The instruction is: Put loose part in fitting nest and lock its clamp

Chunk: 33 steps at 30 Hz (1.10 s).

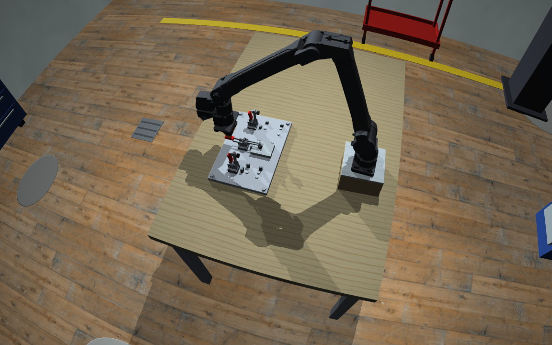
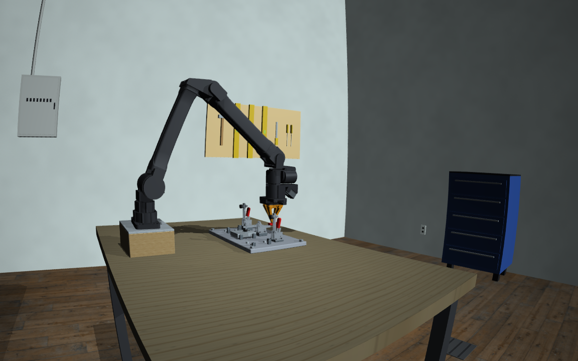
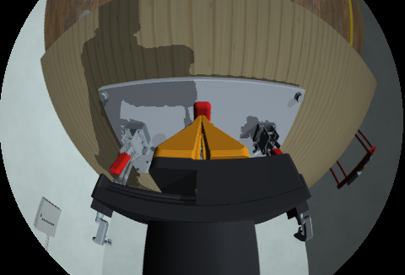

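The grey fixture plate [image 1: 281, 138] [image 2: 259, 245] [image 3: 242, 99] lies on the table and carries three clamps with red handles. The grey part [image 1: 267, 151] lies in the middle nest, with that clamp's bar [image 1: 248, 144] lying across it. The middle clamp's red handle [image 1: 228, 137] [image 3: 202, 108] is down, nearly level, and points off the plate's edge. The other two handles, the far one [image 1: 250, 115] [image 2: 248, 210] and the near one [image 1: 231, 157] [image 2: 278, 222], stand upright. My gripper [image 2: 273, 215] [image 3: 201, 120] is shut and empty, with its orange fingertips right at the middle handle's red tip.
The arm's base stands on a wooden block [image 1: 360, 183] [image 2: 147, 244] at the table's right side in the top view. The upright clamps flank my fingers in the wrist view, one on the left [image 3: 118, 164] and one on the right [image 3: 265, 137]. The table edge is close beyond the plate.
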Tool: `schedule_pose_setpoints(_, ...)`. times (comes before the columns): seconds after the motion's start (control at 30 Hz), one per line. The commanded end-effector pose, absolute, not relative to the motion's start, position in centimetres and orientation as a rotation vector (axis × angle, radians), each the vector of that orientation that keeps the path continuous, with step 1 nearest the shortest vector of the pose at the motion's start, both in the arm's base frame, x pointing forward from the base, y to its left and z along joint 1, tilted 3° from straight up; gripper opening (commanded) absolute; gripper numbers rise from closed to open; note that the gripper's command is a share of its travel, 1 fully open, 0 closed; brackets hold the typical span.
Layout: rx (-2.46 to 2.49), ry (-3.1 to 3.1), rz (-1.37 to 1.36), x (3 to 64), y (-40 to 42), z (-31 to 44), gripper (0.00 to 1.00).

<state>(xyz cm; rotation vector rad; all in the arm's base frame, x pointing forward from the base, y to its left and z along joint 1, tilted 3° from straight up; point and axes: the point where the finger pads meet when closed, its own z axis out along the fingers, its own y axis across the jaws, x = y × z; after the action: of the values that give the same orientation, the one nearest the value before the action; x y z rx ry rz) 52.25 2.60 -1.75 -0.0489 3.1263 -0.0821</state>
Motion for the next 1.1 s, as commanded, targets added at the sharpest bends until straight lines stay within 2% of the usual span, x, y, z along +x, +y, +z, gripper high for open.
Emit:
schedule_pose_setpoints(0.0, -0.038, 3.133, -0.087, 52.44, 2.48, -3.26, 0.0)
schedule_pose_setpoints(1.07, -0.038, 3.131, -0.086, 52.51, 2.43, -3.42, 0.0)
